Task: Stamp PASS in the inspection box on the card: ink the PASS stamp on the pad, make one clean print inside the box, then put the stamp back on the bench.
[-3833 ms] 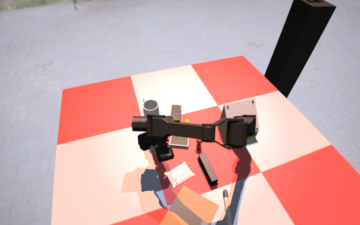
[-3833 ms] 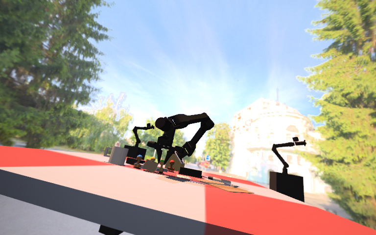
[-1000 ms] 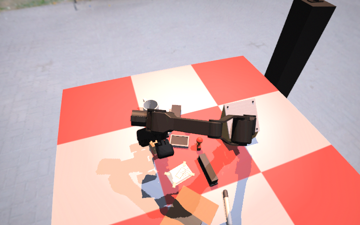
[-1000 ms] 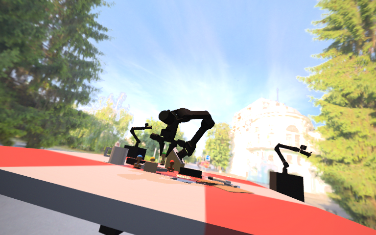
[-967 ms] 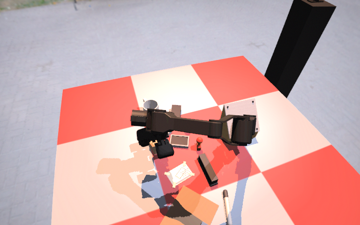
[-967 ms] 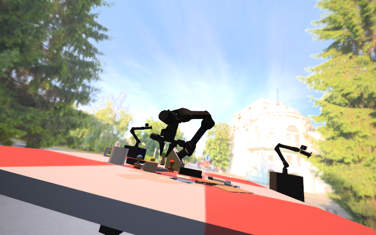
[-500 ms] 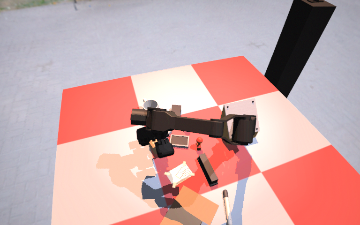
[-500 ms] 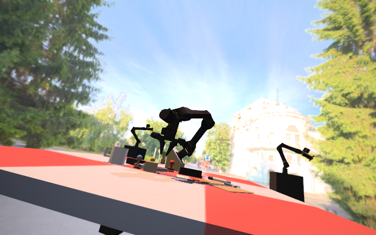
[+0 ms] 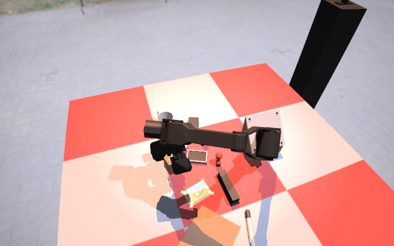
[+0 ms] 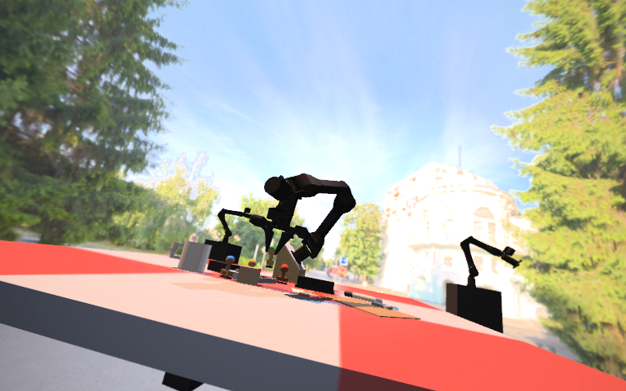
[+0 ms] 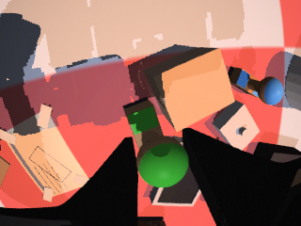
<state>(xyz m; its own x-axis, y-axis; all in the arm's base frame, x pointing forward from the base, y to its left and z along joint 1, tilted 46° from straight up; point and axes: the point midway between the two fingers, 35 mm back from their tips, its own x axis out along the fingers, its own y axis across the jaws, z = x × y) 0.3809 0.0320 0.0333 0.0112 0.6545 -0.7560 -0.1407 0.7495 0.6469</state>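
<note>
End effector (image 11: 162,166): clamped on green-knobbed stamp (image 11: 162,162) | step: carrying to ink pad (image 9: 197,156) | next: lower squarely onto pad

Red-white check table (image 9: 104,121), grey paved ground (image 9: 86,43), trees (image 10: 68,115), blue sky.

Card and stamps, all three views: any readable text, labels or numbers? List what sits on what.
None readable.
Card: faint line markings and a drawn box, too small and blurred to read.
Green-knobbed stamp held in the gripper: no lettering visible.
Red-knobbed stamp: no label legible.
Blue-knobbed stamp: no label legible.
Ink pad: blank as seen.
</note>
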